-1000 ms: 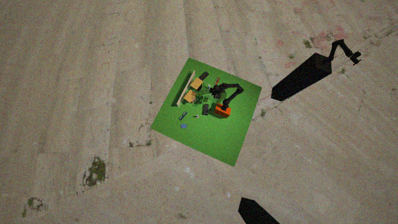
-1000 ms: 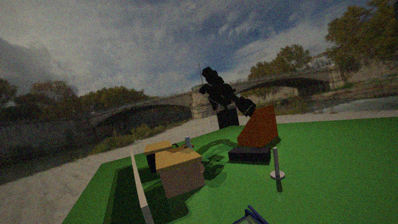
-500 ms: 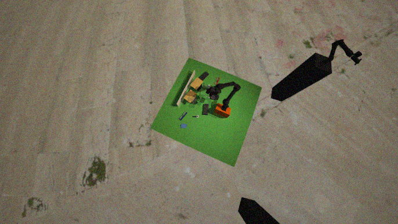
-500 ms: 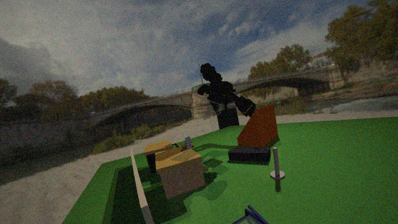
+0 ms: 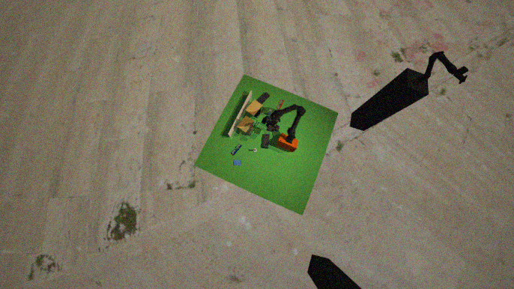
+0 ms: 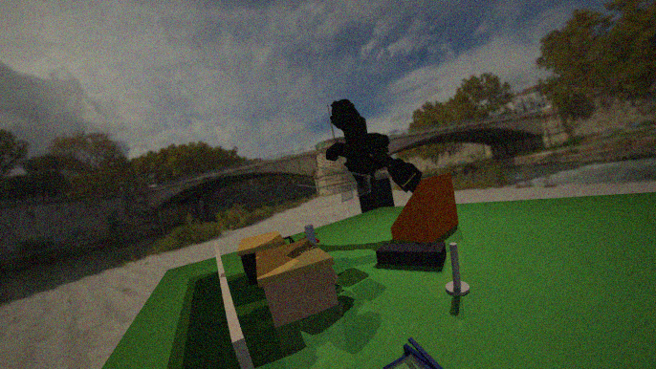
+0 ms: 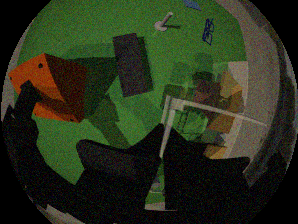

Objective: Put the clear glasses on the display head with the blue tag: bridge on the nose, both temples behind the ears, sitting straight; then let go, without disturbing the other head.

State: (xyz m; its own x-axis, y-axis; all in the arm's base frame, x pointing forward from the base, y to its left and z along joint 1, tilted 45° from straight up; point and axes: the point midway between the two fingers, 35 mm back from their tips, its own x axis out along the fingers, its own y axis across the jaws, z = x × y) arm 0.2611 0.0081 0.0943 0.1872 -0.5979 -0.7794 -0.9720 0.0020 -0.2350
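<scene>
I have the gripper (image 5: 270, 121) (image 6: 360, 158) (image 7: 162, 128) closed on the clear glasses (image 6: 346, 195) (image 7: 200, 106), which are raised above the green mat (image 5: 277, 180) (image 6: 550, 287) (image 7: 60, 40). In the wrist view the pale frame runs from the fingertips toward 12 o'clock, then bends off toward 3 o'clock.

Clock positions below are read in the top view from the gripper. I find one tan-topped display head (image 5: 245, 126) (image 6: 301, 303) at 9 o'clock and a second tan-topped head (image 5: 254, 108) (image 6: 260, 243) at 10. I cannot tell which has the blue tag. The glasses are not seated on either head. Beyond both heads stands a long pale board (image 5: 240, 114) (image 6: 229, 306).

The orange base (image 5: 295, 149) (image 6: 430, 210) (image 7: 30, 67) lies between 4 and 5 o'clock, with a dark block (image 5: 265, 141) (image 6: 411, 255) (image 7: 132, 65) near it at 6. I note a small round stand with a peg (image 5: 255, 150) (image 6: 455, 268) (image 7: 161, 25) at 7, dark-blue glasses (image 5: 236, 149) (image 6: 423, 353) (image 7: 210, 31) at 8, and a red-framed item (image 5: 281, 104) at 1.
</scene>
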